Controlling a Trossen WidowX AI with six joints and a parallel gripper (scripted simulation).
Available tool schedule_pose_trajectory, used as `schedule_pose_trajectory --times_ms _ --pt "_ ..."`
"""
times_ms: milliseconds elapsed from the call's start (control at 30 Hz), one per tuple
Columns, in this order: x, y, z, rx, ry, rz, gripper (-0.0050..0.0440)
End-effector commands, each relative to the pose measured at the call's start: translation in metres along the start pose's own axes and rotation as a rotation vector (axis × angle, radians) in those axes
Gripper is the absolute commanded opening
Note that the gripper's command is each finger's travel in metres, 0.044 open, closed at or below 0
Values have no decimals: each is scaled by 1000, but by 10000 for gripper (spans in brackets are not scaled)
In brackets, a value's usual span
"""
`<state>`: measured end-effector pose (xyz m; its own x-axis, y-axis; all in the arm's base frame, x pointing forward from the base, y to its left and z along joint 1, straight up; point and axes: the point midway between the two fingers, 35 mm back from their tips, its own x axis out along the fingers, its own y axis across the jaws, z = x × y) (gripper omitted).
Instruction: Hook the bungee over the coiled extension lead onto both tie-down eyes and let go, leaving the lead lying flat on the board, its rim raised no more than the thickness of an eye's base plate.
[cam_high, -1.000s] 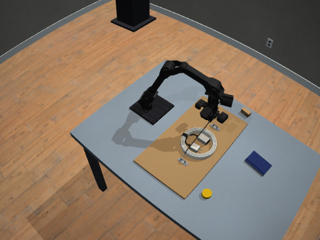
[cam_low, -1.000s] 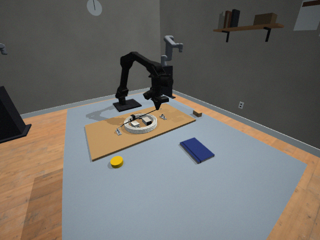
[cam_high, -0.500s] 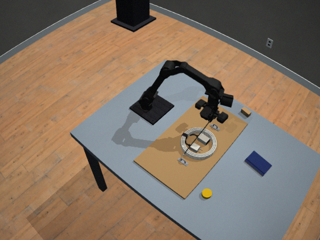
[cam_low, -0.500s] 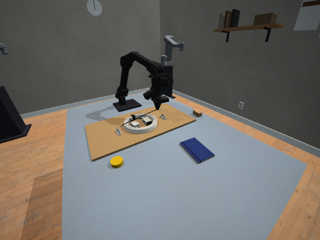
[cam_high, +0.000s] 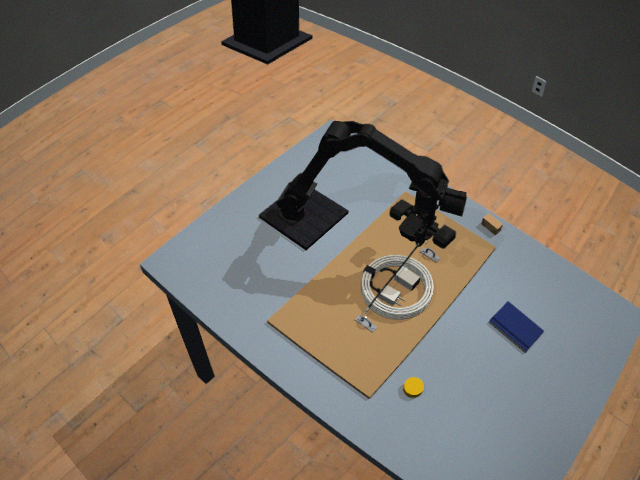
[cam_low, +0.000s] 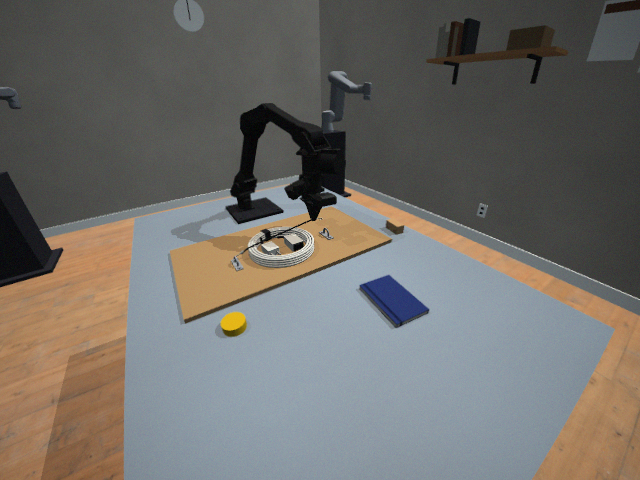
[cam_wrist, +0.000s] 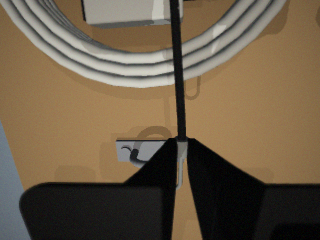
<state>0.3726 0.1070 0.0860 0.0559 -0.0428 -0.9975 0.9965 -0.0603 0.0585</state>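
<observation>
The gripper (cam_wrist: 181, 150) pinches the bungee (cam_wrist: 177, 75) hook end (a thin metal tab) just above the near eye (cam_wrist: 136, 151); the cord spans the coiled lead (cam_high: 397, 293). Lower and shift sideways toward that eye, keeping tension modest so the coil stays flat.

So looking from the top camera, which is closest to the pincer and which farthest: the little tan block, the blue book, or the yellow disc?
From the pincer, which grips the bungee's free hook:
1. Tan block, off the board's far corner, nearest.
2. Blue book, on the grey table beyond the board's long edge.
3. Yellow disc, by the board's opposite end, farthest.
</observation>
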Motion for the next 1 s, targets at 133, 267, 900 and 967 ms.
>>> schedule_pose_trajectory --times_ms 133,267,900,967 --pt "-11 1 -7 -10 25 27 -50" --pt "-10 1 -8 -12 26 27 -50" --pt "20 -5 -28 -46 29 28 -50" --pt "22 -6 -29 -48 29 28 -50"
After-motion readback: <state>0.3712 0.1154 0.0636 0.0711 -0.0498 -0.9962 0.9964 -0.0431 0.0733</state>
